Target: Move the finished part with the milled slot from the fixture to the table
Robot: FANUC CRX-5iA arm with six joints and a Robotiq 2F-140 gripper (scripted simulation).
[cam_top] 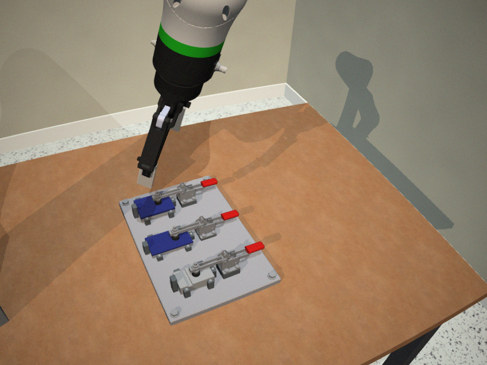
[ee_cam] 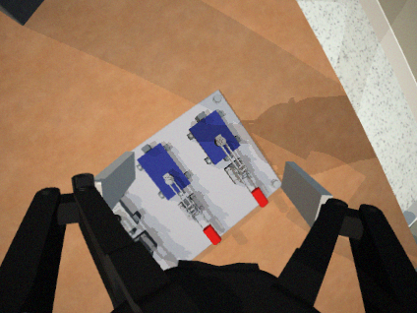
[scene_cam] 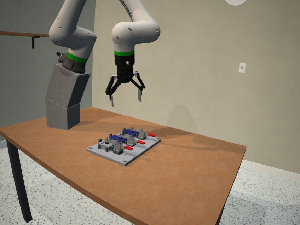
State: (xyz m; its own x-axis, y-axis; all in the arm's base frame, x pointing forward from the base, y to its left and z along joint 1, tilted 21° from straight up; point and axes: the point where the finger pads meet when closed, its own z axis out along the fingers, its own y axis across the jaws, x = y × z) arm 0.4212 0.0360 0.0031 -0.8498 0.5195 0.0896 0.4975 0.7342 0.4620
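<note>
gripper: jaws spread wide, empty, high above fixture plate | slotted part: nest by plate's near edge, toggle clamp locked | blue blanks: clamped, undisturbed

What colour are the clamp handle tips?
Red, on all three clamp handles; the top view shows them best.

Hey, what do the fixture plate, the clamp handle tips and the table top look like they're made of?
Fixture plate: probably metal, a flat matte pale grey slab with bolt heads at its corners.
Clamp handle tips: likely plastic or rubber sleeves, solid bright red over grey clamp arms.
Table top: looks like wood or fibreboard, an even matte orange-brown with faint mottling and no clear grain.
</note>
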